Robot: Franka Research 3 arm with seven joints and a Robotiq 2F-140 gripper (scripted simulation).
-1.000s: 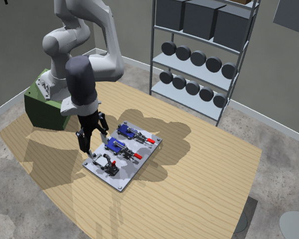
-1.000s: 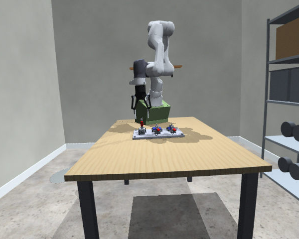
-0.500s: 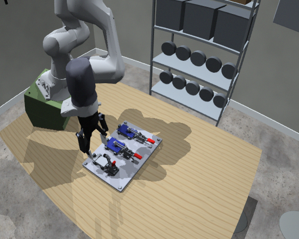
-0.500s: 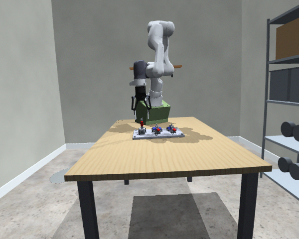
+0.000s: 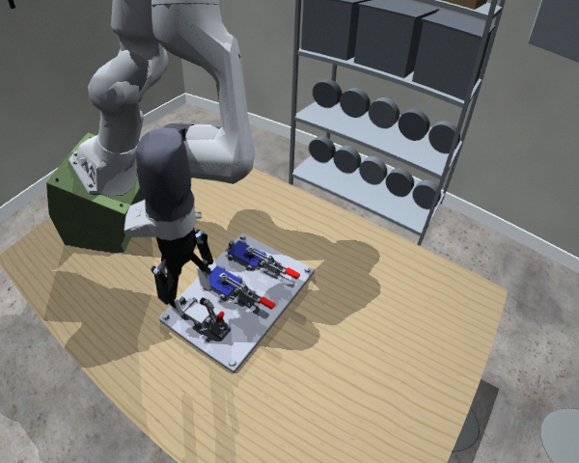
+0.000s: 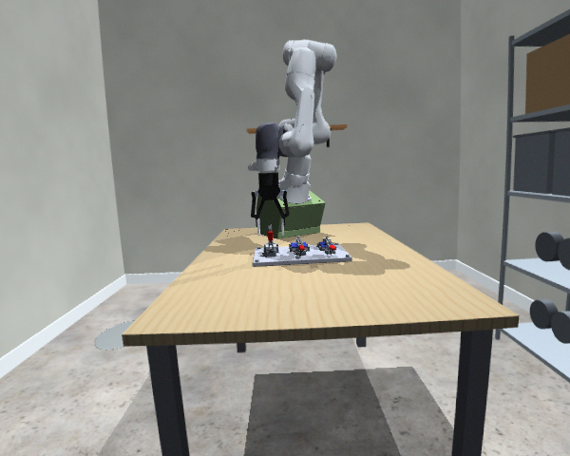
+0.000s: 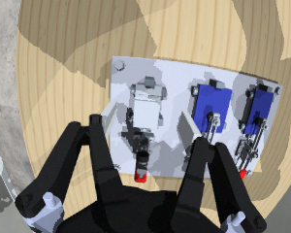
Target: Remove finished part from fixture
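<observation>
The finished part [image 5: 196, 312] [image 7: 146, 114], a pale grey block, sits at the end station of the fixture plate [image 5: 237, 348] [image 7: 177, 73]. Its slot is hard to make out. The red handle [image 5: 220, 316] [image 6: 270, 236] [image 7: 141, 178] of its clamp stands upright, with the clamp arm off the part. One blue blank [image 5: 223, 280] [image 7: 210, 103] sits at the middle station and another blue blank [image 5: 239, 252] [image 7: 260, 109] at the far one, both under lowered clamps. My gripper [image 5: 190, 292] [image 6: 271, 233] [image 7: 148, 115] is open and empty, pointing down above the plate, its fingers astride the part in the wrist view.
Two lowered red clamp handles [image 5: 266, 302] [image 5: 292, 273] point away from the robot base. The right finger is over the gap beside the middle blank. The wooden table [image 5: 370, 359] [image 6: 324, 294] surrounds the plate. A shelf rack [image 5: 370, 194] stands behind the table.
</observation>
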